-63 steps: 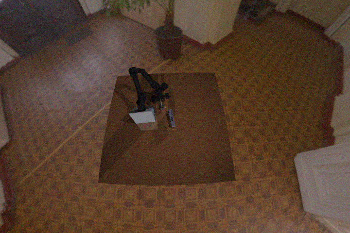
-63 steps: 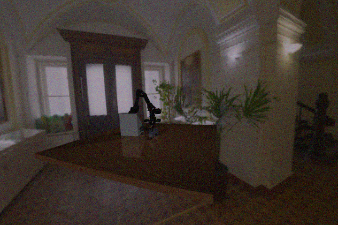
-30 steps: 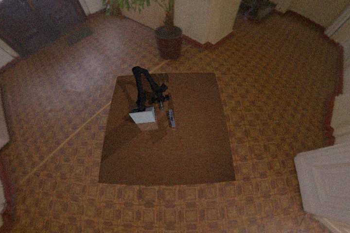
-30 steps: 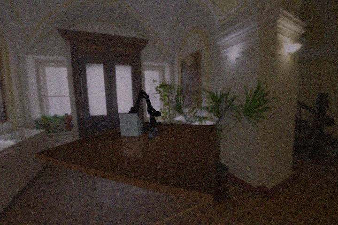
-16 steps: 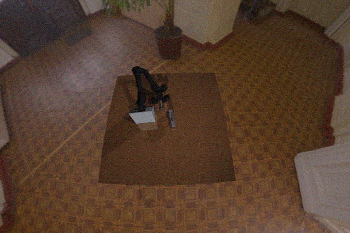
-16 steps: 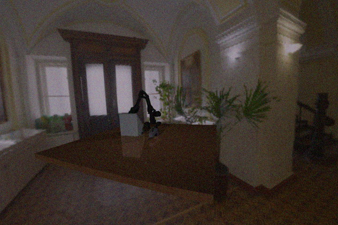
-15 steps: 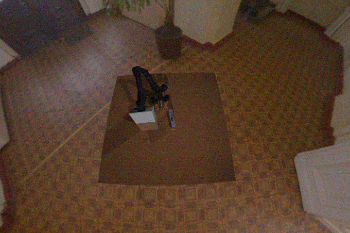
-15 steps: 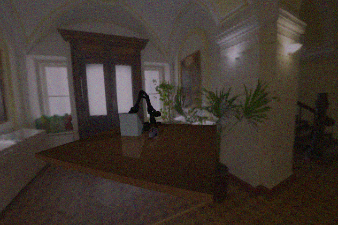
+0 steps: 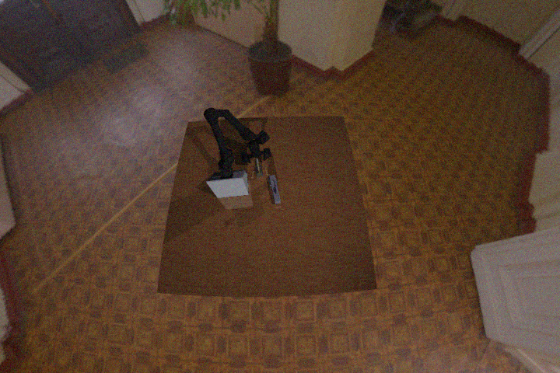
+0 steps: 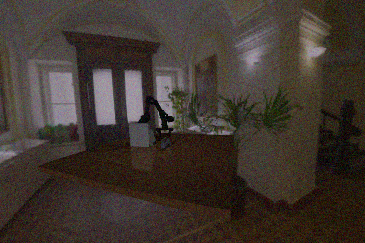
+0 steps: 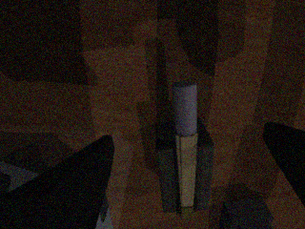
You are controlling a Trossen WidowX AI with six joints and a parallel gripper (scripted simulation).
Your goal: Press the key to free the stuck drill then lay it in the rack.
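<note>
- OK so the black parallel-jaw gripper (image 9: 257, 155) (image 10: 163, 135) (image 11: 190, 136) is spread pretty much as wide as it goes, with nothing clamped in it.
- In the wrist view there's a clear gap on both sides between its dark pointed fingers and the lilac-grey cylinder (image 11: 185, 110), which I take to be the drill. No contact there that I can see.
- That cylinder lines up with a slim yellowish strip (image 11: 187, 167), set between the sides of a dark grey block (image 9: 257, 168) (image 11: 167, 181). Can't tell if the strip is the key, or whether anything's pressed down.
- All that sits on the brown wooden counter (image 9: 267, 245) (image 10: 159, 177) (image 11: 114, 86), in the upper-left part as the top view shows it, nearer the top edge than the bottom one.
- The jointed black arm (image 9: 221, 141) (image 10: 159, 110) rises from by the pale, boxy block (image 9: 230, 186) (image 10: 140, 134) toward the left edge, bends near the upper-left corner, then drops to the gripper.
- There's also a long grey piece with dark markings (image 9: 274, 189) (image 10: 166, 142), maybe the rack, further from the top edge than the dark grey block. The cylinder isn't on it.
- Lighting's grainy, so small stuff is mushy.
</note>
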